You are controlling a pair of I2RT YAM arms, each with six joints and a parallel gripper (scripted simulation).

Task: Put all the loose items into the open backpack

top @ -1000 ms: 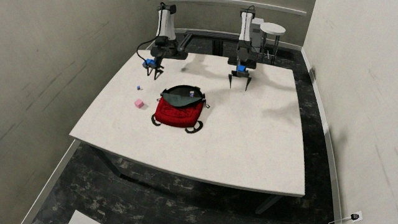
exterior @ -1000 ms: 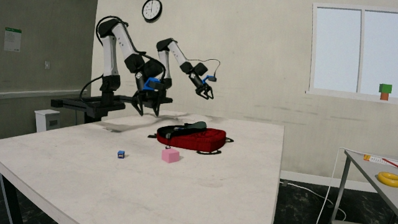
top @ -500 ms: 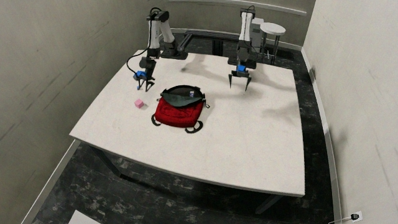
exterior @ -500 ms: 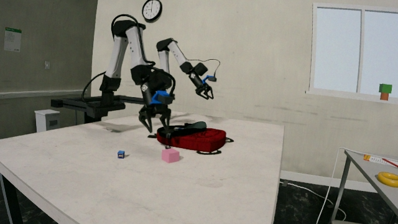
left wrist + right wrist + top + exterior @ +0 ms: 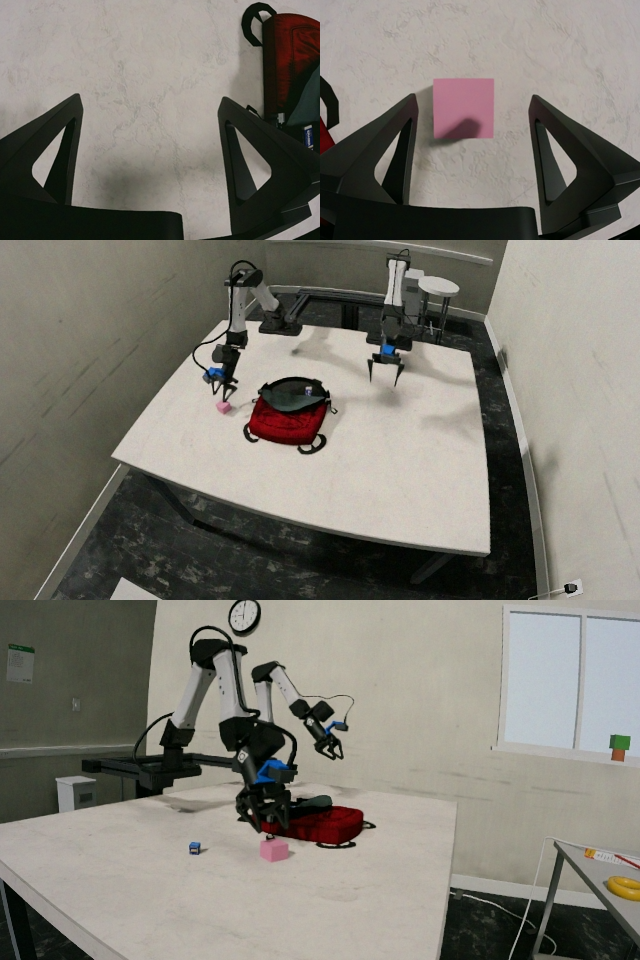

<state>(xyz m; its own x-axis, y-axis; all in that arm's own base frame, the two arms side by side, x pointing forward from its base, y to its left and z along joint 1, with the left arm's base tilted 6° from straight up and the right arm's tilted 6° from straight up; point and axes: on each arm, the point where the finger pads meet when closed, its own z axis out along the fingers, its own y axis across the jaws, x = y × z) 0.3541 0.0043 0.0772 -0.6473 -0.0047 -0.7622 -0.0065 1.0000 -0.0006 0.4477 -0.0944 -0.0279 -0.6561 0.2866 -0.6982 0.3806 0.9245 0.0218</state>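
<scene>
Exterior view, near to far, backpack [image 5: 287,427] [image 5: 325,825] [image 5: 277,64] [image 5: 324,139] as landmark. Pink cube [image 5: 223,407] [image 5: 274,850] [image 5: 463,108] on worktop [image 5: 375,465] [image 5: 300,910] [image 5: 155,51] [image 5: 500,38], near the pack's right-arm side, outside it. Small blue cube [image 5: 194,848] also outside, farther from the pack than pink. Right pincer [image 5: 220,396] [image 5: 272,829] [image 5: 473,95] beside the pack, just above pink; fingers apart, nothing gripped. Wrist cam frames pink between the tips, gap both sides. Pack lies flat, red front up, green flap [image 5: 292,401] [image 5: 317,801] [image 5: 307,103] loose, part of opening exposed. Eraser [image 5: 308,390] [image 5: 308,136] sits in the pack's opening. Left pincer [image 5: 383,383] [image 5: 338,758] [image 5: 151,95] beyond the pack, raised, fingers wide apart, holding nothing.
</scene>
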